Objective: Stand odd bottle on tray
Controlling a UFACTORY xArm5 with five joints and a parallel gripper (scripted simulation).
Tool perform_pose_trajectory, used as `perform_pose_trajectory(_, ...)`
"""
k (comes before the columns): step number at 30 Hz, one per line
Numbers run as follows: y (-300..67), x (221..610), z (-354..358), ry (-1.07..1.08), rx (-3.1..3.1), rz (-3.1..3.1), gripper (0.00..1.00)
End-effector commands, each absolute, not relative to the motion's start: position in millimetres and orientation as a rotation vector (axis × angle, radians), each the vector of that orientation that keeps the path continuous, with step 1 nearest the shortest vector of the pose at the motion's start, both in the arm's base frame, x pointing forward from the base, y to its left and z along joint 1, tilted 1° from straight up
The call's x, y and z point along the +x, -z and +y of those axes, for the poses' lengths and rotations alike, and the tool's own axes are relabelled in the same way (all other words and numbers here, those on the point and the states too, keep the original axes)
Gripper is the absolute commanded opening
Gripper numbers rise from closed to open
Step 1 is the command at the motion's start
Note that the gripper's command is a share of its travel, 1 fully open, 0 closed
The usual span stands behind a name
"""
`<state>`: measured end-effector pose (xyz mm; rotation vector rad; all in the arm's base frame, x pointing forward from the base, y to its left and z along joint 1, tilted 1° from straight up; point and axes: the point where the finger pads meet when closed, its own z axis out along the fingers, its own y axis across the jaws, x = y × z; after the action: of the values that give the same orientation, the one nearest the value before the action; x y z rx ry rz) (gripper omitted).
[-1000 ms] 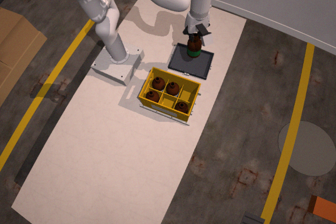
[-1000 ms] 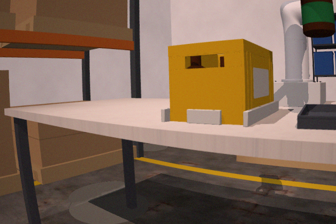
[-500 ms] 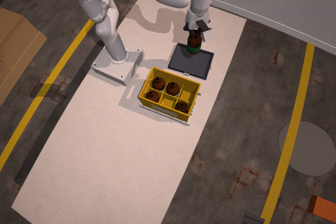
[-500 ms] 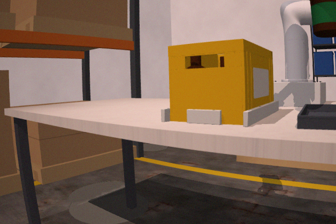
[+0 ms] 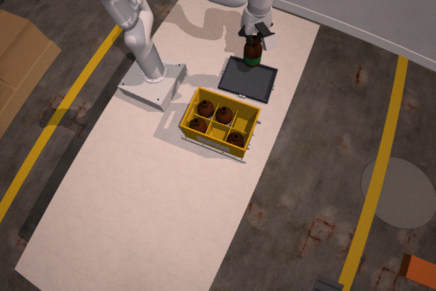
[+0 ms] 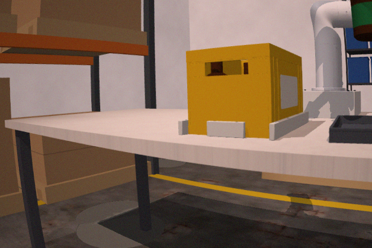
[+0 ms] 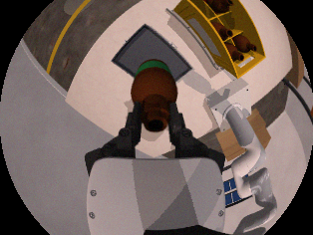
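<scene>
My gripper (image 5: pixel 252 38) (image 7: pixel 155 111) is shut on the neck of a brown bottle with a green band (image 5: pixel 253 57) (image 6: pixel 361 13) (image 7: pixel 155 92). The bottle hangs roughly upright, high above the table near the far edge of the dark tray (image 5: pixel 246 85) (image 6: pixel 351 137) (image 7: pixel 140 44) in the top view. The yellow crate (image 5: pixel 189 133) (image 6: pixel 228 100) stands level beside the tray. In it stand a back-left bottle (image 5: pixel 205 109), a back-middle bottle (image 5: pixel 223 115), a front-left bottle (image 5: pixel 198 125) and a front-right bottle (image 5: pixel 235 139). The back-right and front-middle compartments are empty. The fingers partly hide the held neck.
Low pale rails (image 5: pixel 213 148) (image 6: pixel 225 129) stand around the crate's foot. The crate's walls rise well above the tray's low rim. The arm's base block (image 5: pixel 151 86) (image 6: pixel 330 103) stands on the table, left of the tray in the top view. A wall runs behind the table's far end.
</scene>
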<state>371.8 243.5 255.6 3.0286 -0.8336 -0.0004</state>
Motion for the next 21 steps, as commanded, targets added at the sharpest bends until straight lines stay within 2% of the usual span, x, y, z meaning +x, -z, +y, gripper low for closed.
perform_pose_trajectory(1,-257.3,371.6,245.7,-0.004,3.032,-0.835,0.0)
perform_pose_trajectory(21,-257.5,367.7,253.0,-0.004,3.032,-0.835,0.0)
